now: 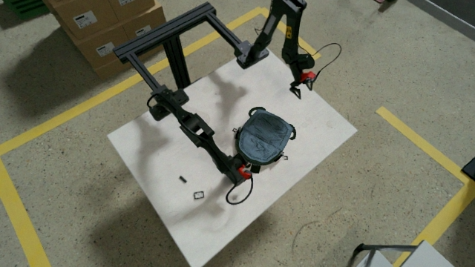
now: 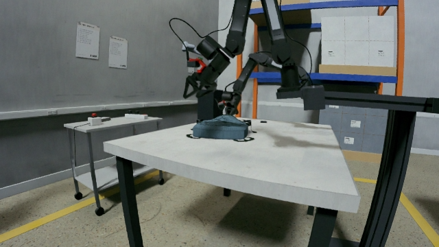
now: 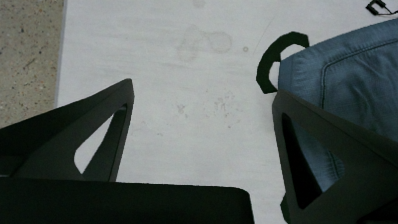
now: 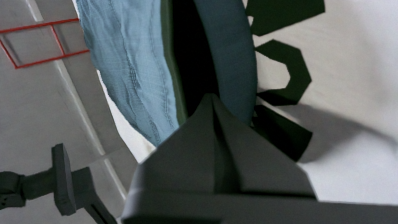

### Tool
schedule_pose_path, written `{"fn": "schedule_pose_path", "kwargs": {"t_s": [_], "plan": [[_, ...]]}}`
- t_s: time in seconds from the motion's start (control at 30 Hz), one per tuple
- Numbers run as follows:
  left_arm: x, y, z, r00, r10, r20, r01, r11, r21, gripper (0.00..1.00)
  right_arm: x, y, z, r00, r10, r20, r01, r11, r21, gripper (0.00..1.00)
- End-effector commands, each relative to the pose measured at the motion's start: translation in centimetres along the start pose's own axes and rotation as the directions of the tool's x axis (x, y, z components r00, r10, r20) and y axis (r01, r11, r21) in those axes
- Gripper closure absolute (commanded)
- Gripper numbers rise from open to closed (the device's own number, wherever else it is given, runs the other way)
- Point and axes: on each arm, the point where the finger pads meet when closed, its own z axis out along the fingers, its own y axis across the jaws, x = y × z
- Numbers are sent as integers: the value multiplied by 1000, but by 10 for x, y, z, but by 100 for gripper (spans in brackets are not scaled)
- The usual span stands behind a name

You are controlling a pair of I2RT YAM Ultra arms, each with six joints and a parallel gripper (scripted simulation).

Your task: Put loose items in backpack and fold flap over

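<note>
The blue-grey backpack lies on the white table. Its flap lies over the opening, creased across the middle. In the right wrist view a dark gap shows between the flap's green edge and the side wall. My right gripper is shut and empty, its tips at that gap. A small black bar and a flat black-outlined square item lie on the table outside the backpack. My left gripper is open and empty, above the table beyond the backpack. The backpack's inside is hidden.
Dark strap loops stick out around the backpack onto the table. The arms hang from a black frame along one table side. A small trolley stands apart from the table.
</note>
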Motion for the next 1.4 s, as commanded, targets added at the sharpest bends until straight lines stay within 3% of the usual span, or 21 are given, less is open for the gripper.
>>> {"fn": "schedule_pose_path", "kwargs": {"t_s": [0.0, 0.5, 1.37], "plan": [[-5, 0, 0, 1000, 4, 14, -4, 1000, 0, 10, -6, 23, -8, 999, -38, 12, 39, 999, -23, 100], [-5, 0, 0, 1000, 4, 14, -4, 1000, 0, 10, -8, 14, -6, 999, -29, 18, 30, 999, -13, 100], [-5, 0, 0, 1000, 4, 14, -4, 1000, 0, 10, 12, 63, -13, 999, -36, 16, 36, 999, -25, 100]]}}
